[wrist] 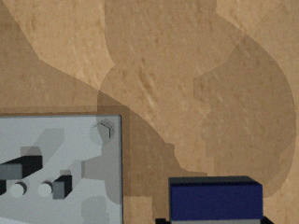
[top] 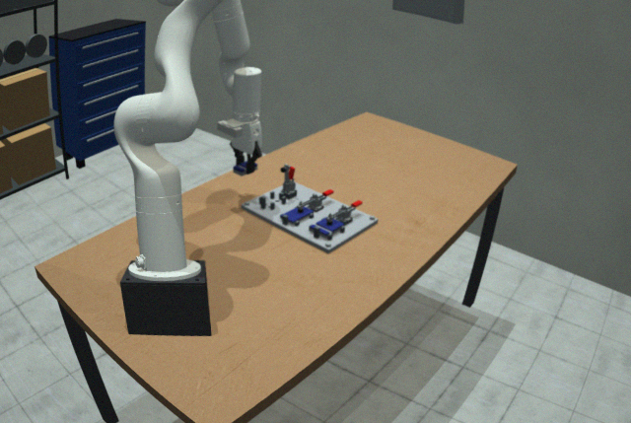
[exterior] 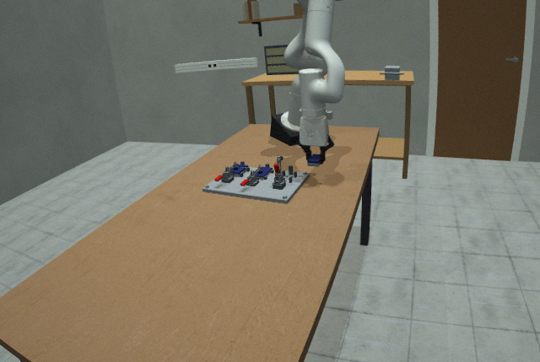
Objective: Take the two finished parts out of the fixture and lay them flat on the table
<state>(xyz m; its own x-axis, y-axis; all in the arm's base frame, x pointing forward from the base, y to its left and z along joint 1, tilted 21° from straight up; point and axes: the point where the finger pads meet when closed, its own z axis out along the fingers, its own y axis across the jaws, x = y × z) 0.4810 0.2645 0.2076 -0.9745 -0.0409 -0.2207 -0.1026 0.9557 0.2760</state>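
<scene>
My gripper (top: 245, 165) is shut on a blue block-shaped part (top: 244, 169) and holds it above the table, just beside the near-left end of the grey fixture plate (top: 309, 217). The part also shows in the exterior view (exterior: 314, 159) and at the bottom of the wrist view (wrist: 215, 198); its slot is not visible. On the plate, the first station's clamp (top: 289, 181) stands open with its red handle upright, and that station is empty. Two more blue parts (top: 298, 213) (top: 325, 225) sit under closed clamps with red handles lying flat.
The robot base (top: 166, 298) stands on the table's near-left part. The fixture plate's corner with pins and stops (wrist: 51, 173) lies at the lower left of the wrist view. The table edge (exterior: 370, 148) is close to the gripper in the exterior view.
</scene>
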